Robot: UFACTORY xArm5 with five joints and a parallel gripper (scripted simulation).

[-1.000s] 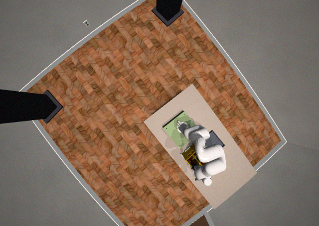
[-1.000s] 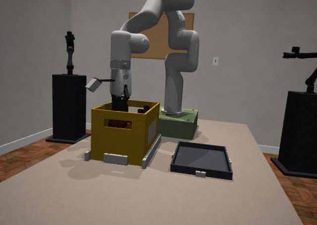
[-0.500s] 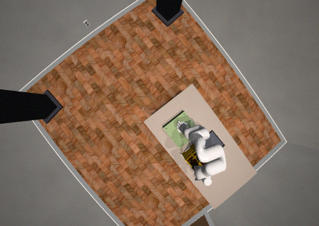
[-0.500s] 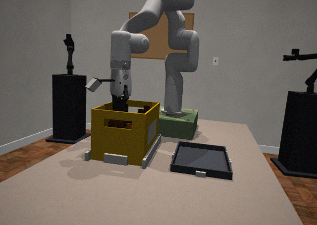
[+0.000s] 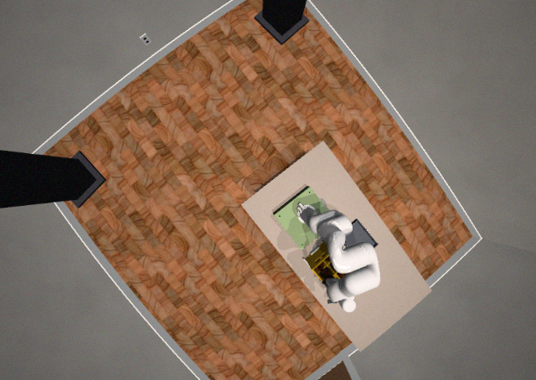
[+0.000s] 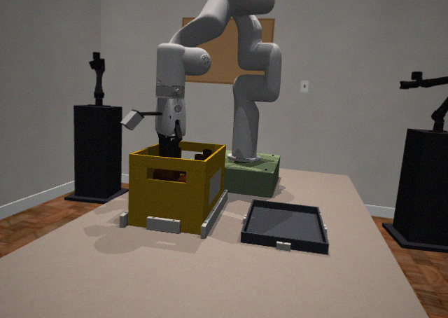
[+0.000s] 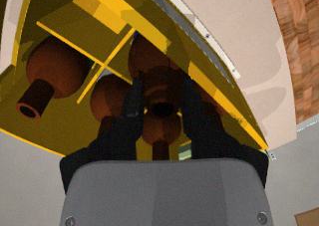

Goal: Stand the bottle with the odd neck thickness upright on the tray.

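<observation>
The yellow crate (image 5: 312, 264) (image 6: 166, 199) (image 7: 107, 2) stands upright on the table with brown bottles in it. My gripper (image 7: 161, 90) points down into the crate, its fingertips hidden behind the wall in the exterior view. In the wrist view it is shut on the neck of a brown bottle (image 7: 150, 57), its dark mouth between the fingers. Other bottles show around it: one at the left (image 7: 60, 69), one beside the left finger (image 7: 107, 97), one below centre (image 7: 160, 128), and one partly hidden behind the right finger (image 7: 211, 107). Neck thicknesses cannot be compared. The dark tray (image 5: 359, 233) (image 6: 296, 224) lies level and empty.
Grey blocks (image 6: 162, 224) stand around the crate's base, and small ones (image 6: 283, 246) edge the tray. The tray is right of the crate in the exterior view. The arm's green base block (image 6: 249, 178) stands behind both. Crate walls and yellow dividers (image 7: 60, 36) surround the fingers closely.
</observation>
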